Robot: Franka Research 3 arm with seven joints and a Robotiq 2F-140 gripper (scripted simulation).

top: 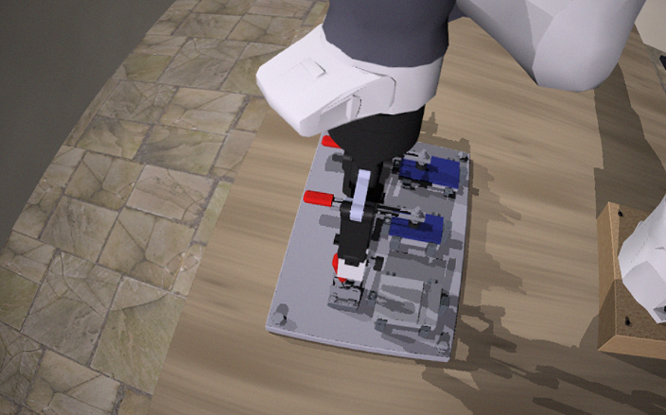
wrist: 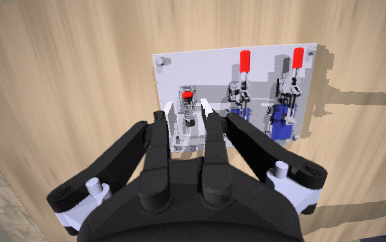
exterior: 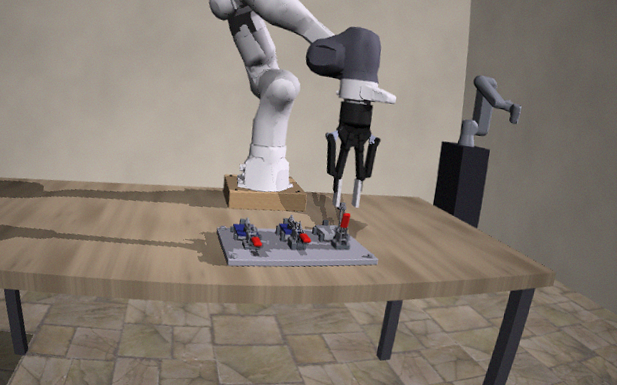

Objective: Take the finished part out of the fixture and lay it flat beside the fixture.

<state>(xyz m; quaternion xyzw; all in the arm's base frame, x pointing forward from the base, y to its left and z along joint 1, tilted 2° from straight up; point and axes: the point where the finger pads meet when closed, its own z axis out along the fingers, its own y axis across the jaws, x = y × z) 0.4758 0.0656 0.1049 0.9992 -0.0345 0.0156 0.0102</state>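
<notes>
Tool hovering above the plate, fingers apart, needing centring over the slotted part before descending.

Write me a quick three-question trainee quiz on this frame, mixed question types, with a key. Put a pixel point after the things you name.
1. True or false: the hand [exterior: 346,201] [wrist: 187,108] is holding one of the blue blocks [top: 446,173] [wrist: 281,122].
2. Multiple choice: how does the red handle [exterior: 345,220] [wrist: 187,95] nearest the hand's fingertips stand? A) lying flat; B) upright; C) off the plate [top: 299,278] [exterior: 303,263] [wrist: 200,65], on the table [top: 228,350] [exterior: 109,243] [wrist: 100,60].
3. Fill in the blank: counting the one in question 2, the plate carries ____ red-handled clamps.

Key: 1. False. 2. B. 3. Three.
</notes>
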